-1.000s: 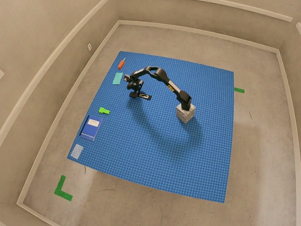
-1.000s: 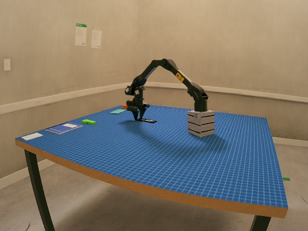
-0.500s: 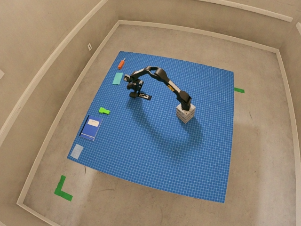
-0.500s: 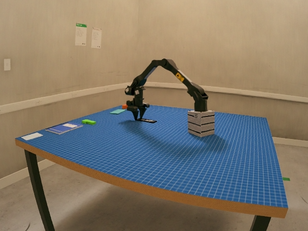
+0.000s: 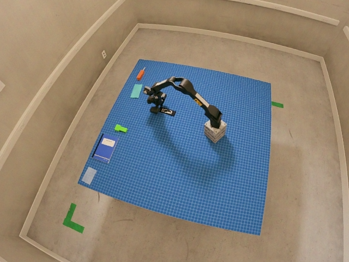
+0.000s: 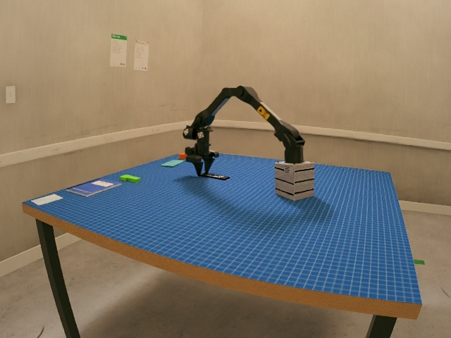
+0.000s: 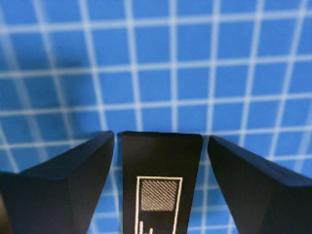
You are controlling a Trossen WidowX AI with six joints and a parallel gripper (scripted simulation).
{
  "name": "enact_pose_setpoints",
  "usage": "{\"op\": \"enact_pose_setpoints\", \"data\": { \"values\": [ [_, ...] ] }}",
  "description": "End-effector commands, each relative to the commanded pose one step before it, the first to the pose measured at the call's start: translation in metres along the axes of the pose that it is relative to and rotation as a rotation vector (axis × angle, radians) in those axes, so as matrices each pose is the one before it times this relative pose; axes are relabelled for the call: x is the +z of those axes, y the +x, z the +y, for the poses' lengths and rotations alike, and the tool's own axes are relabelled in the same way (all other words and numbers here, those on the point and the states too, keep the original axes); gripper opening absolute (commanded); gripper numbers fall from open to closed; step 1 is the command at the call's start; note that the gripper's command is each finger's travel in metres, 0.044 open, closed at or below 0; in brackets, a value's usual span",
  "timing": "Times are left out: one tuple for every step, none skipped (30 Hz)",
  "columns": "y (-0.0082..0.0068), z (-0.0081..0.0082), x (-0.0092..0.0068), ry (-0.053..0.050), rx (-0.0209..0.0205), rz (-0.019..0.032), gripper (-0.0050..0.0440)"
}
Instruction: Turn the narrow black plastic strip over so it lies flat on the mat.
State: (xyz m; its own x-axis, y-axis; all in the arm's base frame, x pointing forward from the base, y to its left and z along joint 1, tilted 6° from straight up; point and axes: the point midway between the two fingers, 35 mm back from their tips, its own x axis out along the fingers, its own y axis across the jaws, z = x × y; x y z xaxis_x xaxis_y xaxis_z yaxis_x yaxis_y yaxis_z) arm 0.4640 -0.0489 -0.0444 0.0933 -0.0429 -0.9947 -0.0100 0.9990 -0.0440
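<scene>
The narrow black plastic strip [image 5: 168, 111] lies flat on the blue grid mat, left of the middle of the table. It also shows in the exterior view [image 6: 215, 176]. In the wrist view its end [image 7: 161, 185] has a white printed rectangle facing up and sits between my fingers. My gripper [image 5: 155, 109] points straight down over the strip's left end, fingertips close to the mat [image 6: 202, 172]. The fingers stand open on either side of the strip. A thin gap shows on the left and a wider one on the right.
An orange block [image 5: 140, 74] and a teal card [image 5: 136, 90] lie just beyond the gripper near the mat's left edge. A green block [image 5: 120, 128], a blue book [image 5: 106, 147] and a pale card [image 5: 89, 175] lie further along that edge. The arm's base [image 5: 215, 130] stands to the right.
</scene>
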Motion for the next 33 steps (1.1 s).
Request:
{"op": "enact_pose_setpoints", "data": {
  "values": [
    [-0.00321, -0.00226, 0.00195, 0.0013, -0.00358, -0.01005, 0.0277],
    [0.00000, 0.00000, 0.00000, 0.0000, 0.00000, 0.00000, 0.0277],
    [0.00000, 0.00000, 0.00000, 0.0000, 0.00000, 0.00000, 0.0277],
    [0.00000, 0.00000, 0.00000, 0.0000, 0.00000, 0.00000, 0.0277],
    [0.00000, 0.00000, 0.00000, 0.0000, 0.00000, 0.00000, 0.0229],
    [0.00000, 0.00000, 0.00000, 0.0000, 0.00000, 0.00000, 0.0229],
    [0.00000, 0.00000, 0.00000, 0.0000, 0.00000, 0.00000, 0.0229],
    [0.00000, 0.00000, 0.00000, 0.0000, 0.00000, 0.00000, 0.0229],
    [0.00000, 0.00000, 0.00000, 0.0000, 0.00000, 0.00000, 0.0229],
    [0.00000, 0.00000, 0.00000, 0.0000, 0.00000, 0.00000, 0.0229],
    [0.00000, 0.00000, 0.00000, 0.0000, 0.00000, 0.00000, 0.0229],
    [0.00000, 0.00000, 0.00000, 0.0000, 0.00000, 0.00000, 0.0229],
    [0.00000, 0.00000, 0.00000, 0.0000, 0.00000, 0.00000, 0.0229],
    [0.00000, 0.00000, 0.00000, 0.0000, 0.00000, 0.00000, 0.0229],
    [0.00000, 0.00000, 0.00000, 0.0000, 0.00000, 0.00000, 0.0229],
    [0.00000, 0.00000, 0.00000, 0.0000, 0.00000, 0.00000, 0.0229],
    [0.00000, 0.00000, 0.00000, 0.0000, 0.00000, 0.00000, 0.0229],
    [0.00000, 0.00000, 0.00000, 0.0000, 0.00000, 0.00000, 0.0229],
    [0.00000, 0.00000, 0.00000, 0.0000, 0.00000, 0.00000, 0.0229],
    [0.00000, 0.00000, 0.00000, 0.0000, 0.00000, 0.00000, 0.0229],
    [0.00000, 0.00000, 0.00000, 0.0000, 0.00000, 0.00000, 0.0229],
    [0.00000, 0.00000, 0.00000, 0.0000, 0.00000, 0.00000, 0.0229],
    [0.00000, 0.00000, 0.00000, 0.0000, 0.00000, 0.00000, 0.0229],
    [0.00000, 0.00000, 0.00000, 0.0000, 0.00000, 0.00000, 0.0229],
    [0.00000, 0.00000, 0.00000, 0.0000, 0.00000, 0.00000, 0.0229],
    [0.00000, 0.00000, 0.00000, 0.0000, 0.00000, 0.00000, 0.0229],
    [0.00000, 0.00000, 0.00000, 0.0000, 0.00000, 0.00000, 0.0229],
    [0.00000, 0.00000, 0.00000, 0.0000, 0.00000, 0.00000, 0.0229],
    [0.00000, 0.00000, 0.00000, 0.0000, 0.00000, 0.00000, 0.0229],
    [0.00000, 0.00000, 0.00000, 0.0000, 0.00000, 0.00000, 0.0229],
    [0.00000, 0.00000, 0.00000, 0.0000, 0.00000, 0.00000, 0.0229],
    [0.00000, 0.00000, 0.00000, 0.0000, 0.00000, 0.00000, 0.0229],
    [0.00000, 0.00000, 0.00000, 0.0000, 0.00000, 0.00000, 0.0229]
  ]
}}
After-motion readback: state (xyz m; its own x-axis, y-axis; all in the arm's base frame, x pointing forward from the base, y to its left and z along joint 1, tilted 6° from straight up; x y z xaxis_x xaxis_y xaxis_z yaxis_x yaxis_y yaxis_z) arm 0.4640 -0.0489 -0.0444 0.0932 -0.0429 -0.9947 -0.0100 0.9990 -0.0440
